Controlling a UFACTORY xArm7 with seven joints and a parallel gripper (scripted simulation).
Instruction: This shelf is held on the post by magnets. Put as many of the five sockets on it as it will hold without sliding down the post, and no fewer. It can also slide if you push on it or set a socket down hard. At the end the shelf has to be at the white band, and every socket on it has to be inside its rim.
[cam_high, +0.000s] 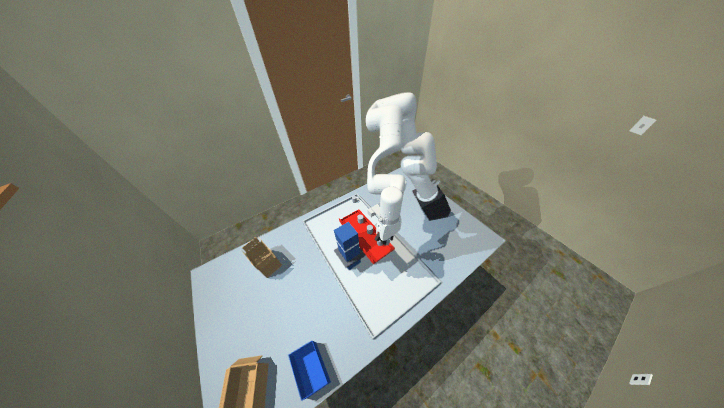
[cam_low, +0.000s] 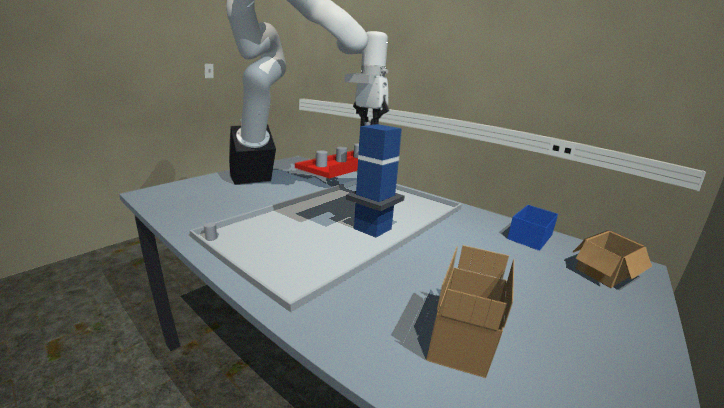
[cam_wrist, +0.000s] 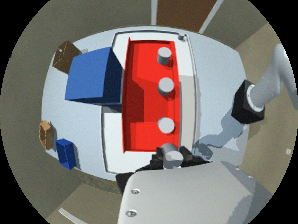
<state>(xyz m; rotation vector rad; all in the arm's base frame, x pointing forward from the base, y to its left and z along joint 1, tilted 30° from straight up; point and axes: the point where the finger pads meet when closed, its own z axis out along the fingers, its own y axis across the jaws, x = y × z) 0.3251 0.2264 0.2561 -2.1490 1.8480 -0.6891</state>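
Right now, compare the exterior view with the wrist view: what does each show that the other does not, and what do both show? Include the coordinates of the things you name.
Only the exterior view shows the white band (cam_low: 378, 160) round the post and the dark collar (cam_low: 375, 200) lower down on it.

Only the wrist view shows all three sockets (cam_wrist: 164, 56) (cam_wrist: 166, 86) (cam_wrist: 166, 125) standing on the shelf in full; in the exterior view the post partly hides one.

Both show the post (cam_low: 377, 177) (cam_wrist: 89, 76), the red shelf (cam_low: 331, 169) (cam_wrist: 142, 139), the blue bin (cam_low: 531, 228) (cam_wrist: 65, 154) and the gripper (cam_low: 369, 123) (cam_wrist: 169, 154).
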